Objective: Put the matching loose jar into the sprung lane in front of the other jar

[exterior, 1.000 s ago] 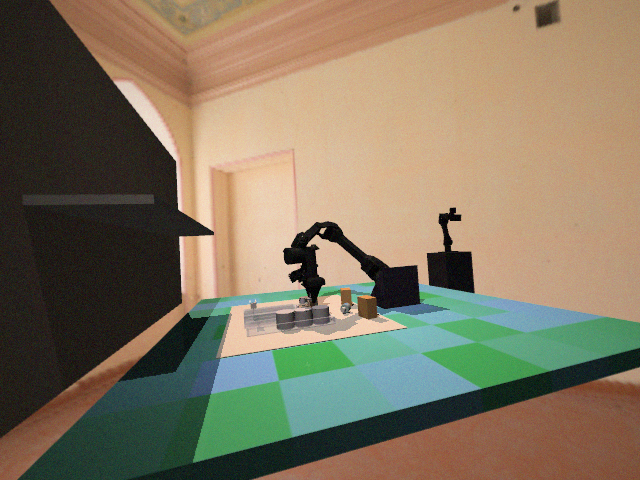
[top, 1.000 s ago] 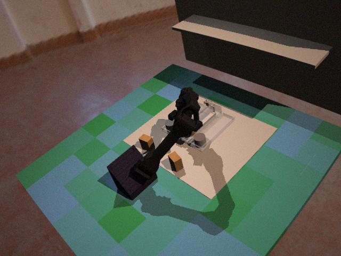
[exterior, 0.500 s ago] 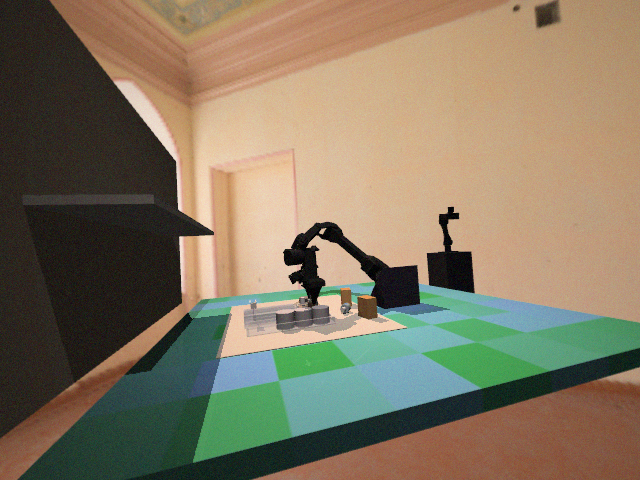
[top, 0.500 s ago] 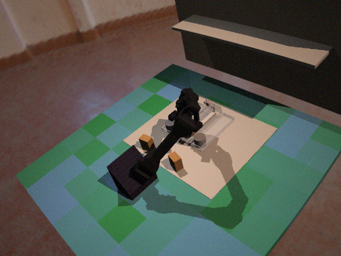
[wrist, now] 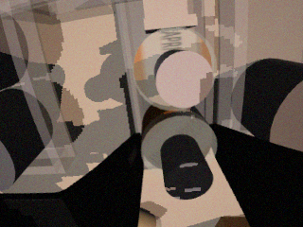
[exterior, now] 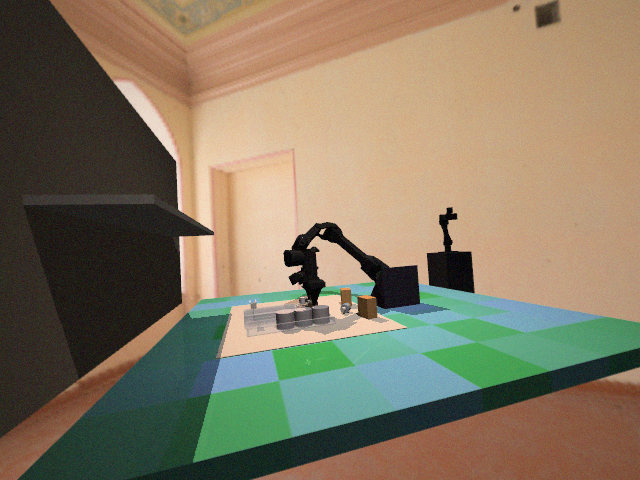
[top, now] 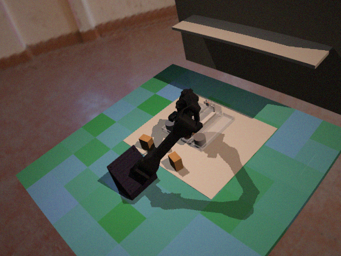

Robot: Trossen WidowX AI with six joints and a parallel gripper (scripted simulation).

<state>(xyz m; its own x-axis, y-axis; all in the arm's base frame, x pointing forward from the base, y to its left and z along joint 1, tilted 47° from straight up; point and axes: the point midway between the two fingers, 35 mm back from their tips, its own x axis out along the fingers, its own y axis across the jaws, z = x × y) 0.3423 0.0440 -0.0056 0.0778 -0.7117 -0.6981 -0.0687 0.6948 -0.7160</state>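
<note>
A small clear jar [wrist: 181, 151] with a dark core is clamped between the fingers of the gripper [wrist: 180, 173], which is closed on it; the jaws are seen in the wrist view as two dark wedges flanking the jar on either side. The jar is judged to be rigid and light, its smooth round wall likely slippery, so a hold across the widest part of the body, with the fingers square to the sides, is thought the safest; a grip taken too near the top or bottom could let it pivot when the row is pushed. As glass-like ware it is best treated as fragile and not knocked against the lane walls.

Directly ahead of the held jar, and appearing to touch it or lie just beside it, a second clear jar [wrist: 174, 70] with a pale cap is seen inside the transparent lane [top: 217, 121]. The two are lined up along the lane's axis. Whether the held jar already stands on the lane floor behind the front stop cannot be told.

In the top view the arm [top: 168, 143] is bent over the near end of the lane rack, hiding the jar. Grey jars [top: 199, 138] of a different kind stand at the front of neighbouring lanes, and two orange blocks [top: 175, 161] lie on the beige mat [top: 248, 137], well apart from the gripper
</note>
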